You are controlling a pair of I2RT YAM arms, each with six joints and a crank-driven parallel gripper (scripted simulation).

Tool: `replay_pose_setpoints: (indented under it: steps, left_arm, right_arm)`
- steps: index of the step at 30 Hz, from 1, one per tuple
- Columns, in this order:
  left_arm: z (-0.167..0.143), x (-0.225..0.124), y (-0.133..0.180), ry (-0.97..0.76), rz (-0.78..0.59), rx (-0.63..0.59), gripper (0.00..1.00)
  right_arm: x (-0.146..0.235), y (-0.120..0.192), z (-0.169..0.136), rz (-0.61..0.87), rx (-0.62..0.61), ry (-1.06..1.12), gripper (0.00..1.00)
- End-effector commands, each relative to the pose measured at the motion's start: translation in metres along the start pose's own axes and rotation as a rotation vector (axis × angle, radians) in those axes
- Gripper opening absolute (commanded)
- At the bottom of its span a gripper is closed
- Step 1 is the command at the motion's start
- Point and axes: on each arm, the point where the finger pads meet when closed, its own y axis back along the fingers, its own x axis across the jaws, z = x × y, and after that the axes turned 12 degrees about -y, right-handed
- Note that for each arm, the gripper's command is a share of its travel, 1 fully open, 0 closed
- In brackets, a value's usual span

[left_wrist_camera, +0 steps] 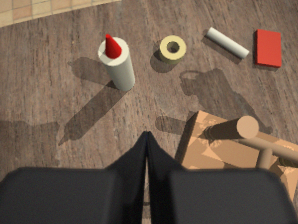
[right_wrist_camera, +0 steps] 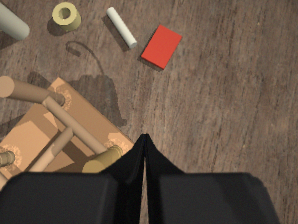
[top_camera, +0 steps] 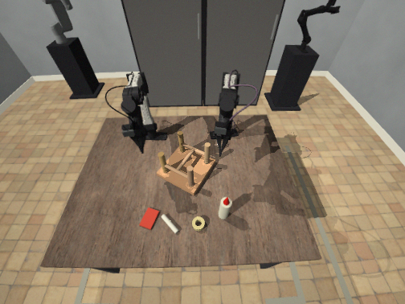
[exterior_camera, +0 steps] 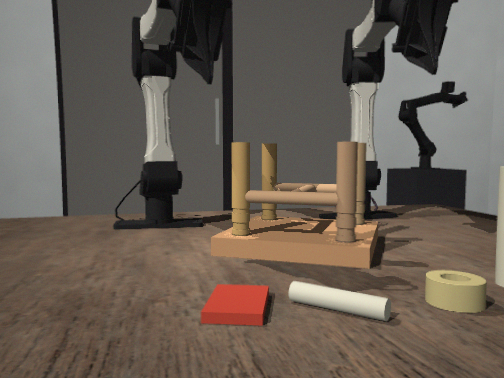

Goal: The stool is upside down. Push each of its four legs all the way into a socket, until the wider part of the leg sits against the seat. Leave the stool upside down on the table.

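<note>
The stool's seat (top_camera: 178, 179) (exterior_camera: 290, 253) (left_wrist_camera: 200, 150) (right_wrist_camera: 87, 115) lies upside down on the table. Its front leg (top_camera: 190, 177) (exterior_camera: 346, 190) (left_wrist_camera: 247, 127) (right_wrist_camera: 30, 91), left leg (top_camera: 162, 161) (exterior_camera: 241, 175) (right_wrist_camera: 102, 161), back leg (top_camera: 181, 141) (exterior_camera: 269, 170) and right leg (top_camera: 207, 154) (exterior_camera: 361, 175) all stand upright at similar height. Ringed steps show just above the seat; whether small gaps remain is unclear. My left gripper (top_camera: 220, 154) (exterior_camera: 434, 72) (left_wrist_camera: 147, 134) is shut, empty, beside the stool. My right gripper (top_camera: 142, 152) (exterior_camera: 210, 81) (right_wrist_camera: 145, 136) is shut, empty, on the other side.
A white bottle with a red tip (top_camera: 224, 209) (left_wrist_camera: 120, 67), a yellow tape ring (top_camera: 194, 223) (exterior_camera: 455, 296), a white cylinder (top_camera: 169, 223) (exterior_camera: 340, 301) and a red block (top_camera: 149, 218) (exterior_camera: 235, 302) stand or lie away from the stool. Rails join the legs.
</note>
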Motion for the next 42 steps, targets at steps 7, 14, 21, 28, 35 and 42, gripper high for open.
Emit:
replay_pose_setpoints:
  steps: [7, 14, 21, 28, 35, 42]
  left_arm:
    - [0.015, 0.069, 0.035, 0.055, 0.196, -0.266, 0.0]
    - [0.006, 0.101, 0.058, 0.078, 0.311, -0.352, 0.0]
    - [-0.008, 0.127, 0.088, 0.081, 0.418, -0.46, 0.0]
    - [-0.019, 0.133, 0.092, 0.087, 0.445, -0.468, 0.0]
    - [-0.022, 0.139, 0.109, 0.099, 0.485, -0.461, 0.0]
    - [-0.024, 0.134, 0.098, 0.097, 0.458, -0.444, 0.0]
  right_arm:
    - [-0.031, 0.016, 0.05, -0.01, -0.36, -0.049, 0.0]
    - [-0.052, 0.031, 0.064, -0.05, -0.508, -0.068, 0.0]
    - [-0.073, 0.053, 0.072, -0.072, -0.673, -0.07, 0.0]
    - [-0.081, 0.051, 0.067, -0.088, -0.692, -0.075, 0.0]
    - [-0.087, 0.061, 0.061, -0.118, -0.686, -0.087, 0.0]
    - [-0.088, 0.05, 0.058, -0.117, -0.659, -0.088, 0.0]
